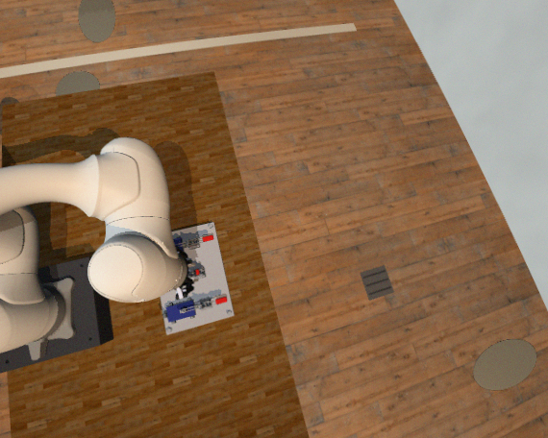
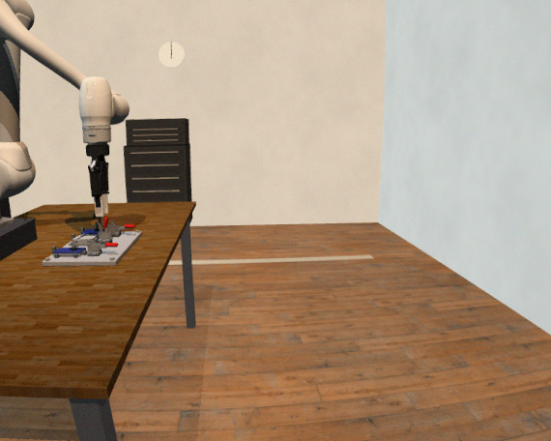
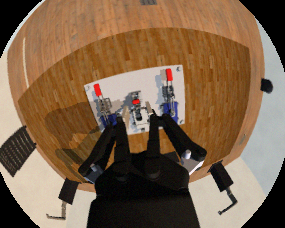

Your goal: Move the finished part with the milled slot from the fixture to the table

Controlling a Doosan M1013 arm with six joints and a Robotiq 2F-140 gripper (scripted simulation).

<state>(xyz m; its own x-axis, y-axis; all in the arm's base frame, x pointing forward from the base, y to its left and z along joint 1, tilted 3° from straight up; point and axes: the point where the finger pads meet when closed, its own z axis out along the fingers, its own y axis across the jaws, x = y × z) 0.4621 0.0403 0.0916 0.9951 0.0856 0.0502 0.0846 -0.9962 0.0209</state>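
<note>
Wooden floorboards fill the top view, with a darker wooden table (image 1: 140,375) at the left and a grey fixture plate (image 1: 220,269) lying on it just right of the pale arm (image 1: 126,192). One blue blank (image 1: 181,311) shows at the plate's lower left with a red clamp handle (image 1: 221,300) beside it. A second blank (image 1: 178,242) peeks out from under the arm's wrist near the plate's top. The gripper (image 1: 186,276) sits over the plate's middle and hides most of the nest there. In the exterior view, at the left of the frame, the gripper points straight down just above the plate, with the middle clamp's red handle (image 2: 106,221) standing up beside it. A dark drawer cabinet (image 2: 158,160) stands behind the table. In the wrist view the fingers stand partly apart with nothing gripped. The small pale finished part (image 3: 138,114) lies in the middle nest between the two blanks.
</note>
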